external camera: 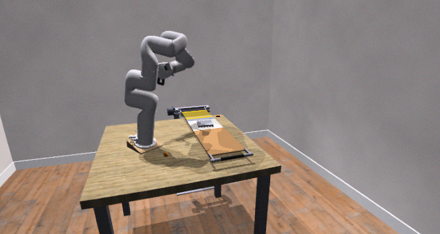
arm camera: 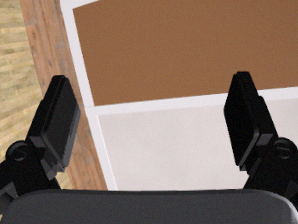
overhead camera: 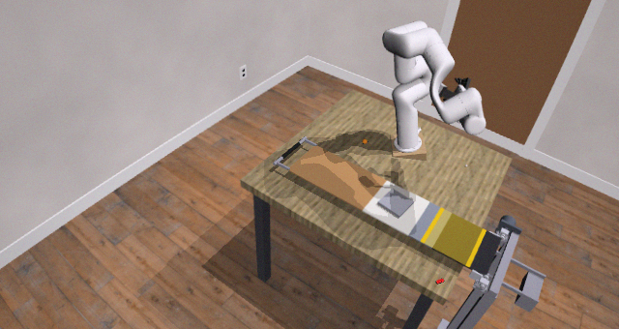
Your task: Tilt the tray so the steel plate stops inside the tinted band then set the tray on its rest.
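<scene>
the flat grey square steel plate [overhead camera: 396,203] [external camera: 205,123] lay on the tray's white stretch, the yellow-tinted band [overhead camera: 456,234] [external camera: 196,114] toward four o'clock from above; the black jaws [overhead camera: 462,82] [external camera: 161,81] stood wide; overtilting risked overshoot.

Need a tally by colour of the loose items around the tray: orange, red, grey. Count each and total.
Orange: 1, the small ball
Red: 1, the small piece
Grey: 1, the steel plate
Total: 3
</scene>
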Motion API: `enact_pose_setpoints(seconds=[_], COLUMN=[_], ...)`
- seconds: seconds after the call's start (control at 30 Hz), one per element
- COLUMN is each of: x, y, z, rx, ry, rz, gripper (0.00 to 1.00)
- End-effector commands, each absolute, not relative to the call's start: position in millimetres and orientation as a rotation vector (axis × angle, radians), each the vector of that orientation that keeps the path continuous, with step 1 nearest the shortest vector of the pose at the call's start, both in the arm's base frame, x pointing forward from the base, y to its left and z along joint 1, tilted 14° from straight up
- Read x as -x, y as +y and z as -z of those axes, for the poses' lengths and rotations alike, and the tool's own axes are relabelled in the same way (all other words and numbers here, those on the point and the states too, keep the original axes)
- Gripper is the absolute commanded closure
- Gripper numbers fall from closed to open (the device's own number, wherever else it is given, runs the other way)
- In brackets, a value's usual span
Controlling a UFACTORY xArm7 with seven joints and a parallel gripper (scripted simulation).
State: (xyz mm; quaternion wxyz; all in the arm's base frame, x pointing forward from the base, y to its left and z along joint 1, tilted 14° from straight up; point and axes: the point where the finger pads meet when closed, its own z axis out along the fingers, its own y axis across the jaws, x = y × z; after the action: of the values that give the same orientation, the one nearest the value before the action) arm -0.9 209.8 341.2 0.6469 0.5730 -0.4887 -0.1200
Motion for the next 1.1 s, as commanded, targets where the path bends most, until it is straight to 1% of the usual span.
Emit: enact_pose_setpoints(seconds=[0.0, 0.57, 0.63, 0.73, 1.07], x=[0.9, 0.7, -3.6, -26.1, -26.3], y=[210.2, 210.2, 210.2, 209.6, 209.6], z=[-341.8, -341.6, -339.0, -326.3, -326.2], rx=[-1.306, -1.307, -1.308, -1.313, -1.313], ry=[-1.112, -1.113, -1.137, -1.26, -1.26], rz=[0.273, 0.273, 0.275, 0.28, 0.28], gripper=[0.0, 0.0, 0.0, 0.0, 0.0])
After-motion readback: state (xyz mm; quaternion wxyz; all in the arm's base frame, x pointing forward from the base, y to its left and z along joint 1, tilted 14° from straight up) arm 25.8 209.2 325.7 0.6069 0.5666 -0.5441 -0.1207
